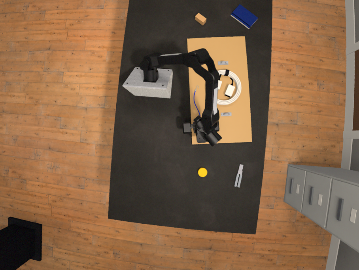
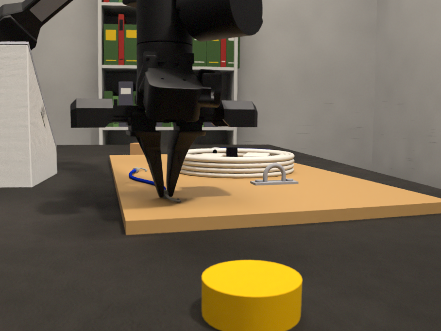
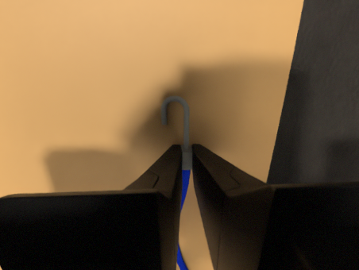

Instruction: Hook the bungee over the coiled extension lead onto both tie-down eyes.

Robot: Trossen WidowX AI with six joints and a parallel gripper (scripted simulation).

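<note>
At the centre of the wrist view we see our gripper point(image 3: 187, 152) pinching the bungee point(image 3: 183, 190) at its grey collar, hook point(image 3: 175, 111) lying just above on the board point(image 3: 79, 71). The coiled lead point(image 2: 237, 162) rests flat, right of centre in the exterior view.

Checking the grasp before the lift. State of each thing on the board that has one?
gripper: shut on the bungee's grey collar, tips down at the board
bungee: slack on the board, neither hook on an eye
near hook: free, ahead of the fingertips
coiled extension lead: flat, uncovered
near tie-down eye: empty
far tie-down eye: empty
</note>
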